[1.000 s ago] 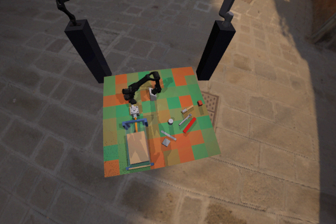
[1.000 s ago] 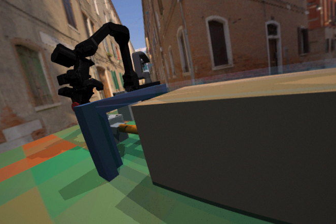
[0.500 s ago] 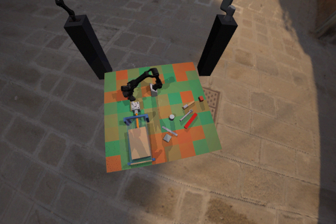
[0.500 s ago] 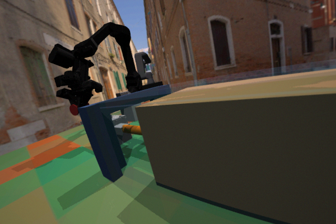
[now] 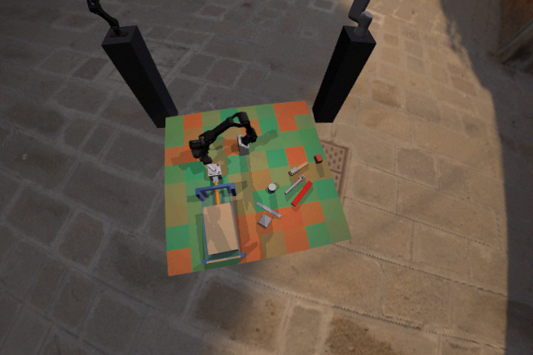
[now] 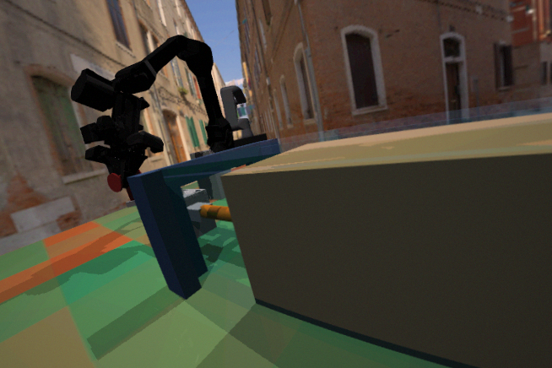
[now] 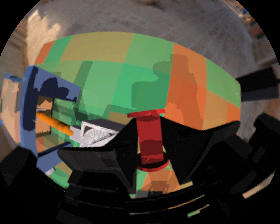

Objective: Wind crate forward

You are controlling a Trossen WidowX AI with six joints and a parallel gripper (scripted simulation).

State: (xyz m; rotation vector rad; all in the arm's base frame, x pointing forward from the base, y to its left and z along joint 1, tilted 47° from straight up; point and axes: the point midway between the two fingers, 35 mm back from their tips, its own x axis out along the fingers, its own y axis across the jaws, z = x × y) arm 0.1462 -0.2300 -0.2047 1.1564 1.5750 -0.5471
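My gripper (image 5: 207, 161) (image 7: 145, 119) is shut on the red grip of the winch handle (image 6: 115, 182), beside the winch on the side away from the crate. The grip stands upright between the fingers. The winch (image 5: 214, 172) (image 6: 195, 196) (image 7: 95, 135) is a pale box; the fingers partly hide the handle's arm, and its key is not visible. An orange strap (image 5: 217, 198) (image 6: 216, 213) (image 7: 53, 123) runs from the winch under the blue steel frame (image 5: 215, 187) (image 6: 164, 230) (image 7: 28, 105) to the crate (image 5: 220, 230) (image 6: 372, 242). The crate sits flat, its front apart from the frame.
Right of the cubby lie a white cylinder (image 5: 271, 188), a flat grey bar (image 5: 268, 209), a grey block (image 5: 265, 221), a grey wrench-like tool (image 5: 293, 186), a red bar (image 5: 301, 193), a wooden-handled tool (image 5: 301, 166) and a red cube (image 5: 318, 158).
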